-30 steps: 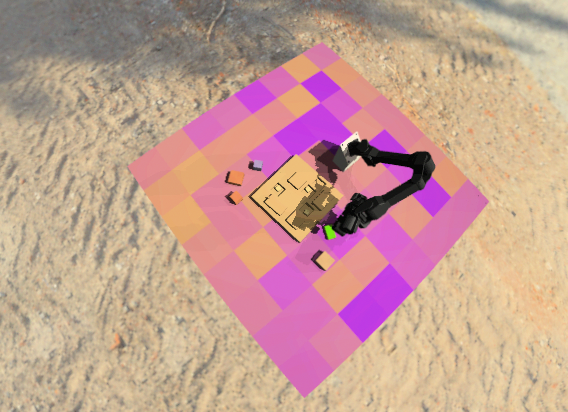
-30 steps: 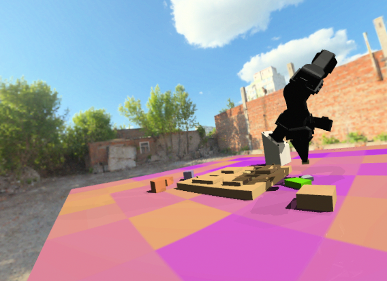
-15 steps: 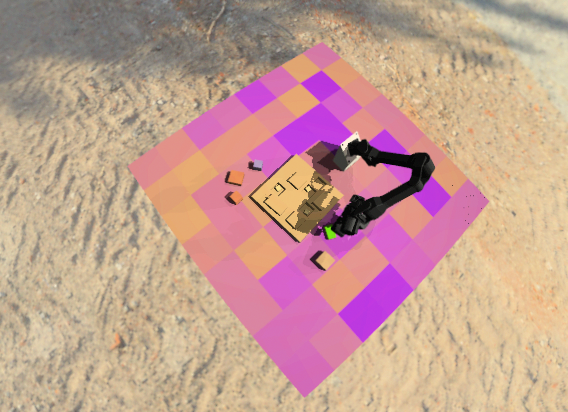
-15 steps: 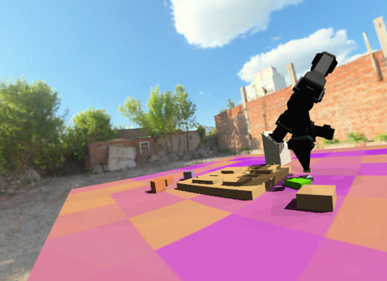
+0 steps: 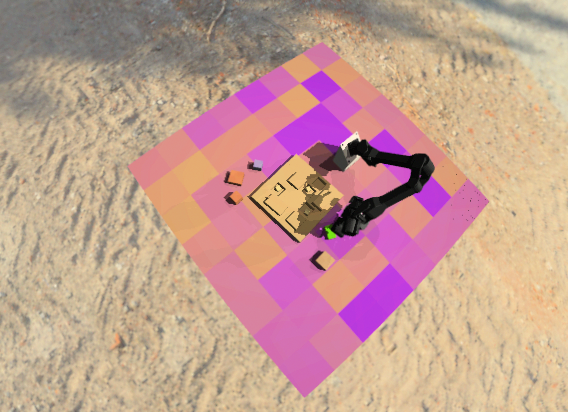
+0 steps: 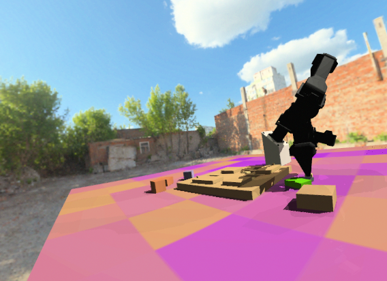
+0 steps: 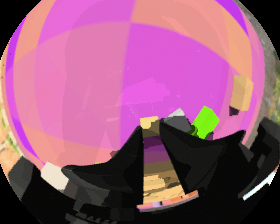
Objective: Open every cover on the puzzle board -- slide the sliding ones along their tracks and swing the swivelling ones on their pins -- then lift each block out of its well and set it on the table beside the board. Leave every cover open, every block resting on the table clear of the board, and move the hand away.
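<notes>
My gripper (image 5: 338, 230) (image 6: 308, 174) (image 7: 149, 127) points down, low over the table beside the board, shut on a small tan block (image 7: 149, 121). A light grey block (image 7: 177, 122) lies close by the right finger, and a green block (image 5: 330, 232) (image 6: 298, 183) (image 7: 206, 122) lies beside it. A larger tan block (image 5: 325, 260) (image 6: 316, 198) (image 7: 242, 92) rests farther out. Two orange blocks (image 5: 235, 177) (image 6: 158, 185) and a purple-grey block (image 5: 257, 164) (image 6: 188, 174) lie across the board (image 5: 299, 167) (image 6: 218, 191). Its raised tan covers (image 6: 208, 180) show; arm shadow hides some wells.
The white arm base (image 5: 346, 155) (image 6: 276, 153) stands at one corner of the board. The arm's links (image 5: 395, 193) arch above the table on the side away from the orange blocks. The table's edge (image 5: 220, 296) is far from the board.
</notes>
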Available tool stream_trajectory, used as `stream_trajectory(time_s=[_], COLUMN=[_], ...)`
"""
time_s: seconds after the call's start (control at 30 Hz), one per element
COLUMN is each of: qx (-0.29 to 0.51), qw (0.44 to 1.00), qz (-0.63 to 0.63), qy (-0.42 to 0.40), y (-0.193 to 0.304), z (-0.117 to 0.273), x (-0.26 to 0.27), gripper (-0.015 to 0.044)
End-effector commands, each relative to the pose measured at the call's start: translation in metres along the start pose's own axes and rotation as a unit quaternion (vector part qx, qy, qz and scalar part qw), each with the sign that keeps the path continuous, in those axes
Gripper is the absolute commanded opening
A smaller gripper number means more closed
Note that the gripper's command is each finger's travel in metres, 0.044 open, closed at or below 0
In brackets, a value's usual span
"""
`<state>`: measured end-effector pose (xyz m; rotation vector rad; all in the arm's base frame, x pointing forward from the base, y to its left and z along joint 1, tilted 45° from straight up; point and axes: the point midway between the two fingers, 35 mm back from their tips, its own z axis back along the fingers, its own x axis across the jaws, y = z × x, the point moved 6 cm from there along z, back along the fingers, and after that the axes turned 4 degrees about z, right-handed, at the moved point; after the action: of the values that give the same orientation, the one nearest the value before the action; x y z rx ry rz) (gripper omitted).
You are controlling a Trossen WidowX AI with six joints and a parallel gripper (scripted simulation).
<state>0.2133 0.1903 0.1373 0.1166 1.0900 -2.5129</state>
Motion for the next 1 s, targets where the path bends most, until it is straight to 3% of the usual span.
stream_trajectory(time_s=[0.0, 0.4, 0.97], qx=[0.0, 0.0, 0.005], qw=[1.0, 1.0, 1.0], qz=[0.0, 0.0, 0.001], qy=[0.0, 0.0, -0.002], y=[0.0, 0.0, 0.002], z=[0.0, 0.002, 0.055], x=[0.0, 0.0, -0.002], gripper=[0.0133, 0.044, 0.044])
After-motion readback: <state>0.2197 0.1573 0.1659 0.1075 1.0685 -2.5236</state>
